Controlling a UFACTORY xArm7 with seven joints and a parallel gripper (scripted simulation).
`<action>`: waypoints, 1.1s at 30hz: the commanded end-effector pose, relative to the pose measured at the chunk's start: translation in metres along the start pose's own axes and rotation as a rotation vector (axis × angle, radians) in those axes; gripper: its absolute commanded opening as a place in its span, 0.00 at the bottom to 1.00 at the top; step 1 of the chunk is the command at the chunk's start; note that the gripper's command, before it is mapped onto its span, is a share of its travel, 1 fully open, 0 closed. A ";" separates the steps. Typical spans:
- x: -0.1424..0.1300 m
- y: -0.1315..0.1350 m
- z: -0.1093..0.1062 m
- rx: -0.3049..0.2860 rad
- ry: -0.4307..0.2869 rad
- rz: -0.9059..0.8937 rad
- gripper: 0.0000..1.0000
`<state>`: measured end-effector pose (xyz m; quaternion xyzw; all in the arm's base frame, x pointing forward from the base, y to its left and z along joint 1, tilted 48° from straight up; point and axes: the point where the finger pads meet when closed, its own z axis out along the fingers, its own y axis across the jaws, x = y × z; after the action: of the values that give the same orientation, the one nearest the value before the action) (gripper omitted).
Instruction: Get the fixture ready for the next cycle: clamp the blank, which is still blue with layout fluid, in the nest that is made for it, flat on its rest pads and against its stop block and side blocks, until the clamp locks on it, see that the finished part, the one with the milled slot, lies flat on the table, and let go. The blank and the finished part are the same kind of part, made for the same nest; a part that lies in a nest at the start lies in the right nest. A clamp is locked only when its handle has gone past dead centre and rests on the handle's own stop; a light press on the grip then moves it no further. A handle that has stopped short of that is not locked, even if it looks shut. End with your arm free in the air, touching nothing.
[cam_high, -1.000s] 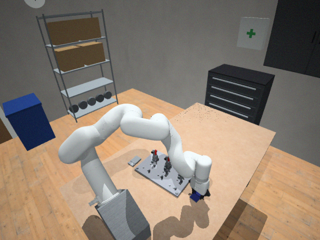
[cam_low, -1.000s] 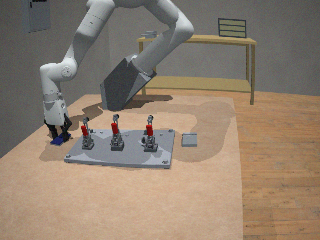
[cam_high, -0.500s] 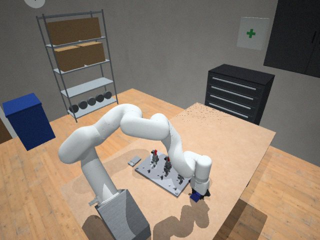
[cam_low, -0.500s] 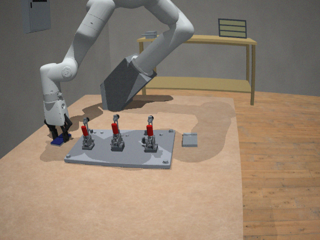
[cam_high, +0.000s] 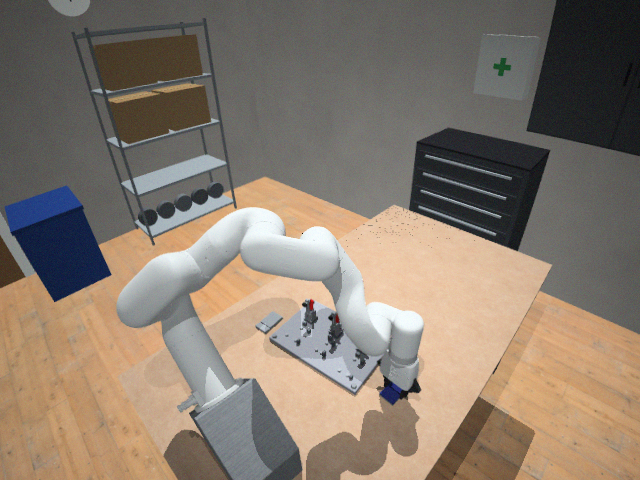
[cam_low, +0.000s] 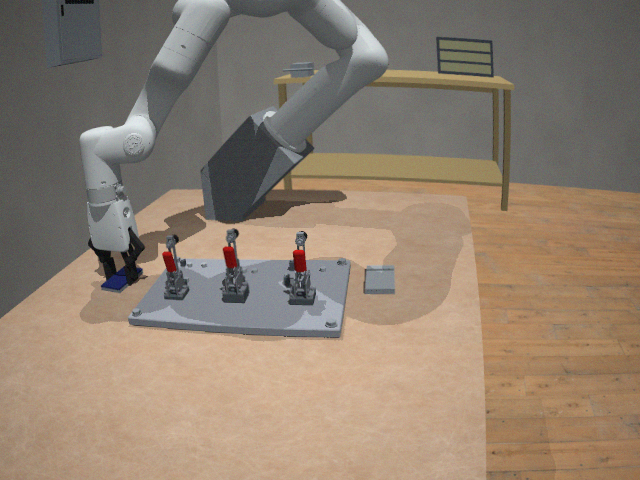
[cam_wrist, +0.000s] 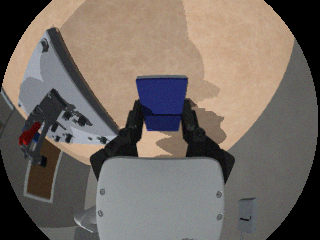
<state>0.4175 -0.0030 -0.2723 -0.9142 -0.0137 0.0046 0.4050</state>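
The blue blank (cam_wrist: 162, 103) lies low at the table beside the end of the grey fixture plate (cam_low: 242, 304). My gripper (cam_wrist: 162, 107) is shut on the blue blank, one finger on each long side; it also shows in the exterior and top views (cam_low: 118, 276) (cam_high: 397, 391). The blank (cam_low: 114, 282) (cam_high: 390, 395) rests on or just above the table top. The fixture plate (cam_high: 325, 346) carries three toggle clamps with red grips (cam_low: 169, 261) (cam_low: 229, 256) (cam_low: 299, 260), all handles standing upright, and all nests look empty. The grey finished part (cam_low: 379, 279) (cam_high: 268, 321) lies flat on the table at the plate's other end.
The arm's grey base (cam_low: 248, 165) stands behind the plate. The table edge runs close to my gripper on its outer side. A black drawer cabinet (cam_high: 475, 183) and a metal shelf (cam_high: 155, 124) stand off the table, and a wooden bench (cam_low: 398, 129) too.
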 end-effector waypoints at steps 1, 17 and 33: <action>0.001 0.001 -0.002 -0.004 0.003 0.000 0.00; 0.001 0.001 -0.022 -0.004 0.003 0.000 0.00; 0.001 0.001 -0.089 -0.004 0.003 0.000 0.00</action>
<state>0.4178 -0.0495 -0.2284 -0.9134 -0.0145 0.0059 0.4067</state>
